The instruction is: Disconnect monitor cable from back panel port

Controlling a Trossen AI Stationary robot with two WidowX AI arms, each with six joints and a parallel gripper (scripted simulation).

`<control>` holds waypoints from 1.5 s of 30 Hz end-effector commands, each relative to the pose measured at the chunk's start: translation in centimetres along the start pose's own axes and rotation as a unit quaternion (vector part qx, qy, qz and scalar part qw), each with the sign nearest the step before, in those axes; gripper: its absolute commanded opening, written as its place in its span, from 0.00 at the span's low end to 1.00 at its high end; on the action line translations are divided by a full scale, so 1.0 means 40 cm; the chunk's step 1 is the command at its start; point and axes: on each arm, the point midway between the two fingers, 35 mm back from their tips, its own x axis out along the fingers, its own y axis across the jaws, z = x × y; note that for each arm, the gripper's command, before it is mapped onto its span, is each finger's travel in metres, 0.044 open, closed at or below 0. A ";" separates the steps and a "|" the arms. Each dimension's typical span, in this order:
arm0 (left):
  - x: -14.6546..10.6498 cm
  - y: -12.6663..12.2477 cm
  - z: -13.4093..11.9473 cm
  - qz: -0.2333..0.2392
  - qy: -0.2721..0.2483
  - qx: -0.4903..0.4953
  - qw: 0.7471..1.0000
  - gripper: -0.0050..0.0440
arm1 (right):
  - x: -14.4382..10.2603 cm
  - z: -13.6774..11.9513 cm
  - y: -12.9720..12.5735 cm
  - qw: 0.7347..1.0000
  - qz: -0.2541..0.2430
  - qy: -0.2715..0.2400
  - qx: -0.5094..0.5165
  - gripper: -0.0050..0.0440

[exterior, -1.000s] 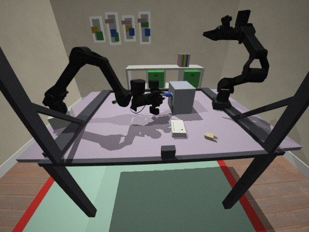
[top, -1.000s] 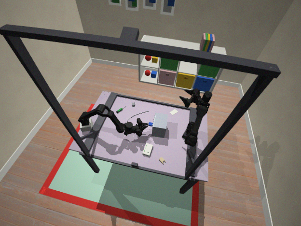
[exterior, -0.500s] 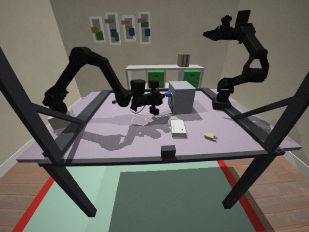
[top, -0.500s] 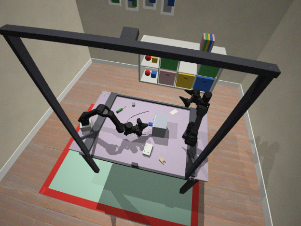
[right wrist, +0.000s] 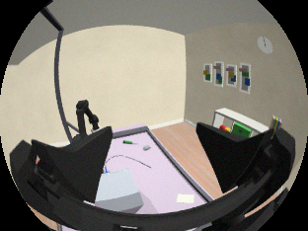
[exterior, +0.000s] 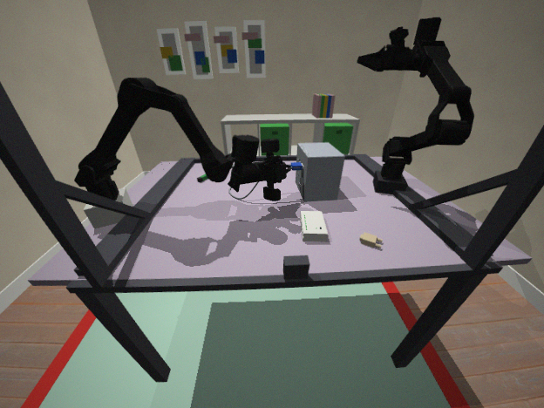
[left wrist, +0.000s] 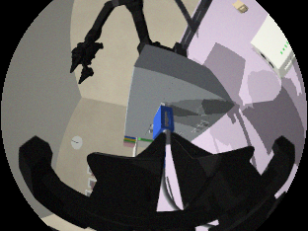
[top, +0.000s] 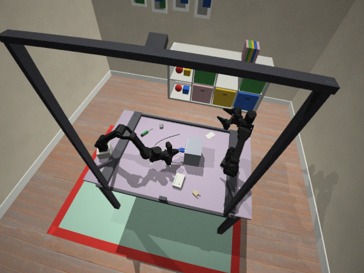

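The blue plug (top: 182, 149) (exterior: 296, 166) (left wrist: 164, 120) sits straight against the port side of the grey box (top: 193, 145) (exterior: 320, 171) (left wrist: 170, 86). My left gripper (top: 177, 150) (exterior: 289, 166) (left wrist: 167, 136) is closed to a very narrow gap right behind the plug, seemingly on one thumbscrew; its fingertips hide the thumbscrew. The other thumbscrew cannot be made out. The cable (top: 165, 137) (right wrist: 128, 157) trails from behind the plug over the table. My right gripper (top: 221, 113) (right wrist: 155, 128) is wide open and empty, high above the far right part of the table.
A white router-like box (top: 178, 180) (exterior: 313, 225) and a beige adapter (top: 196, 193) (exterior: 370, 240) lie nearer the front edge. A green screwdriver (top: 144, 133), a small grey part (top: 161, 126) and a paper note (top: 210, 135) lie toward the back. Dark frame posts stand around the table.
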 end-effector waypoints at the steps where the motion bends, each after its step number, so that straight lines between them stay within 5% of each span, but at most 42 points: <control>1: -0.001 0.036 0.010 -0.006 -0.004 -0.029 1.000 0.10 | -0.001 0.007 0.003 1.000 0.001 -0.001 -0.003 1.00; 45: 0.002 0.056 0.007 -0.112 -0.007 -0.179 0.978 0.10 | -0.001 0.007 0.003 1.000 0.001 -0.001 -0.003 1.00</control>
